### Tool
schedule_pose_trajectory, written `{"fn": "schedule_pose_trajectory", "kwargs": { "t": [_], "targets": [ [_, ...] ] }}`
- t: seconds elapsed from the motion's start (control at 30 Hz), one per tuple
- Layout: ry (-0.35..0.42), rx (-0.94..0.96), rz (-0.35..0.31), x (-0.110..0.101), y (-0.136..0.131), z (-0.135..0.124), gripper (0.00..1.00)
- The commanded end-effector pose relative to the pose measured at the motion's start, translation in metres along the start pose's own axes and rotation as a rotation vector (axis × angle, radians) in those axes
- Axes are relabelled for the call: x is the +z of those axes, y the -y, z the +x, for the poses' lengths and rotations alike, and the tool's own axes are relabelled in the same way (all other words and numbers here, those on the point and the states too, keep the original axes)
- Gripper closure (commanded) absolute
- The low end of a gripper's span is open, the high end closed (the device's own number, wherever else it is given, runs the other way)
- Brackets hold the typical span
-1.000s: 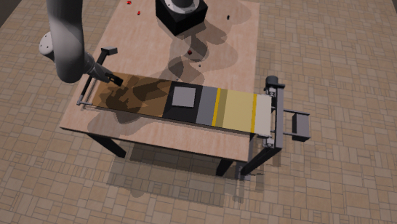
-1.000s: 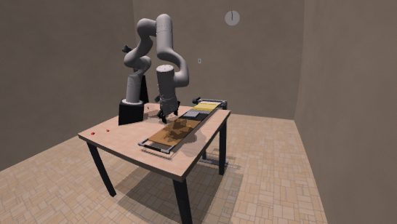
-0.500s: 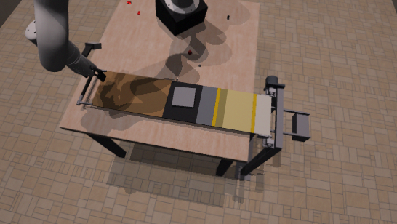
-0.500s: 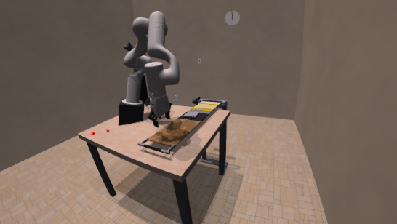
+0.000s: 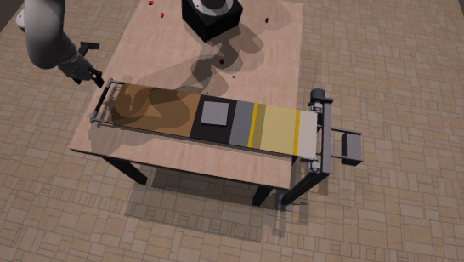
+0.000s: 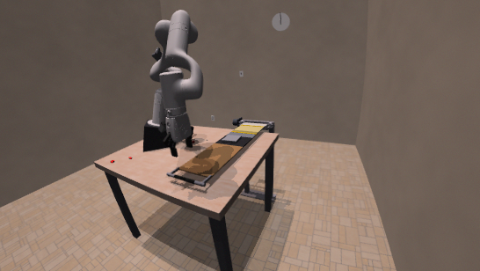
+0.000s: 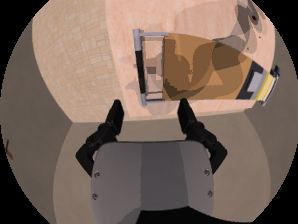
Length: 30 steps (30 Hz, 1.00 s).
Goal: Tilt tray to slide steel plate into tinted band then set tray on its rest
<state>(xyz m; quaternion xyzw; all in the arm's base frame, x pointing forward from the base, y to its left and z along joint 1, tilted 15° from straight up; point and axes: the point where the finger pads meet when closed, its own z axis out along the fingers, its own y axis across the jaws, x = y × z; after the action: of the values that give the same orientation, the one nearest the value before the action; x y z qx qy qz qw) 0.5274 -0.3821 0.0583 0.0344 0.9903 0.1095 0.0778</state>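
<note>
A long tray [image 5: 183,121] [image 6: 229,154] [image 7: 229,76] lies flat on the table, hinged at its right end. The square steel plate [image 5: 214,113] [image 6: 231,138] lies flat on the bed's black section, left of the tinted band [image 5: 276,128] [image 6: 249,128] between two solid yellow lines. The tray's bar handle [image 5: 101,105] [image 6: 189,179] [image 7: 140,66] is at the left end. My gripper [image 5: 93,60] [image 6: 181,147] [image 7: 150,105] is open and empty. It hangs above the table close to the handle end, clear of the bar.
The arm's black base [image 5: 212,19] [image 6: 154,140] stands at the back of the table [image 5: 178,47]. Small red markers [image 5: 161,14] [image 6: 112,161] lie on the table top. A grey hinge post and bracket [image 5: 350,146] stick out past the table's right edge.
</note>
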Motion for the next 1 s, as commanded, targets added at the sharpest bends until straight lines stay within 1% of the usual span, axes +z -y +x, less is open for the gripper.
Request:
{"fn": "schedule_pose_trajectory", "kwargs": {
  "t": [0.0,0.87,0.9,0.97],
  "targets": [
    [0.03,-0.03,0.03,-0.005,0.02,0.001,0.0],
    [0.03,-0.03,0.03,-0.004,0.02,0.001,0.0],
    [0.03,-0.03,0.03,-0.001,0.02,0.0,0.0],
    [0.03,-0.03,0.03,0.016,0.02,0.0,0.0]
  ]
}}
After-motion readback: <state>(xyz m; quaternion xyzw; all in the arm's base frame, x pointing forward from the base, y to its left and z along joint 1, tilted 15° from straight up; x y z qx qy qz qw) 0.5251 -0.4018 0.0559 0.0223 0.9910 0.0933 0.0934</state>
